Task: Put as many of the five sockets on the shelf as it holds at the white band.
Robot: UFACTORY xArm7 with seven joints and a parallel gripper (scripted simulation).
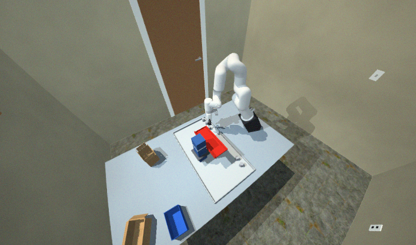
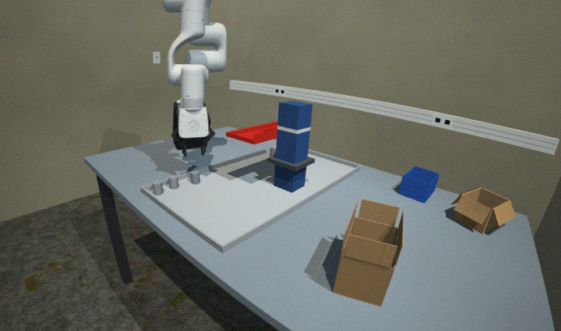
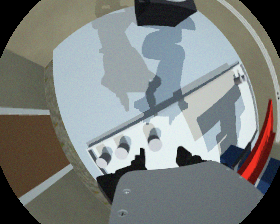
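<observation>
The blue post (image 2: 293, 144) stands on the white tray (image 2: 250, 193). It also shows from above (image 1: 199, 145). Its white band (image 2: 293, 130) is high up. The dark grey shelf (image 2: 290, 163) sits well below the band, and I see no socket on it. Three grey sockets (image 2: 173, 182) stand in a row at the tray's left corner, and they also show in the wrist view (image 3: 123, 145). Two of them show from above (image 1: 239, 161). My gripper (image 2: 193, 152) hangs open and empty, well above the table on the arm's side of the row. It also shows in the wrist view (image 3: 163, 156).
A flat red tray (image 2: 254, 132) lies behind the post. A tall open carton (image 2: 373, 255), a blue bin (image 2: 417, 183) and a small carton (image 2: 484, 209) stand on the table's right part. The arm's black base (image 1: 250, 122) is by the tray's far end.
</observation>
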